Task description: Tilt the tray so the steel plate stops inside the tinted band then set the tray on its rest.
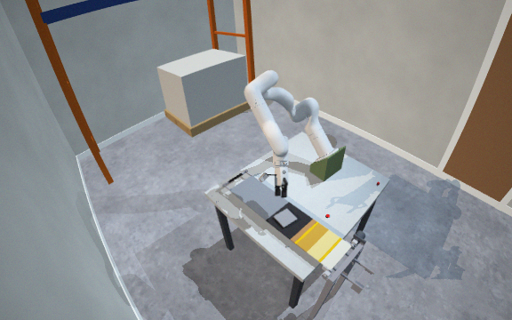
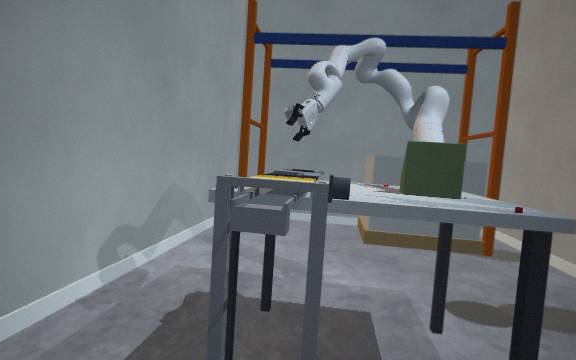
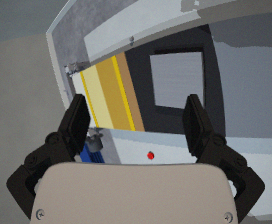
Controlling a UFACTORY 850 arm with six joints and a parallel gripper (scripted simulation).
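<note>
1. While the white six-joint arm (image 1: pixel 278 120) reaches over the pale grey worktop (image 1: pixel 349 187), its black two-fingered gripper (image 1: pixel 281 188) hangs in the air above the long grey tray (image 1: pixel 256 196), jaws spread wide with nothing between them.
2. Around it stand a green box (image 1: pixel 328 164) next to the arm's base, two small red markers (image 1: pixel 327 216) on the worktop, and a dark cylindrical knob (image 2: pixel 339 188) at the tray's near end in the exterior view.
3. Beyond the worktop I see an orange and blue rack (image 2: pixel 498 125), a large pale crate on a wooden pallet (image 1: pixel 204 89), and a brown door (image 1: pixel 500 111) in the far wall.
4. Nothing lies between the jaws and the tray bed; from the exterior view the gripper (image 2: pixel 297 123) sits well above the grey metal frame (image 2: pixel 268 220) that carries the tray.
5. The square flat steel plate (image 1: pixel 284 217) lies flat on the black patch (image 1: pixel 298 224) of the bed, near the middle of the tray.
6. The tray's long axis runs along the worktop's edge, from the grey end toward the tinted yellow band (image 1: pixel 317 237) between two solid yellow lines (image 1: pixel 306 232).
7. The plate sits just short of the brown strip (image 1: pixel 300 230) before the nearer line, outside the band; its edges look roughly square to the tray's sides.
8. In the wrist view, the plate (image 3: pixel 177 80) appears between the two dark fingers, far below them.
</note>
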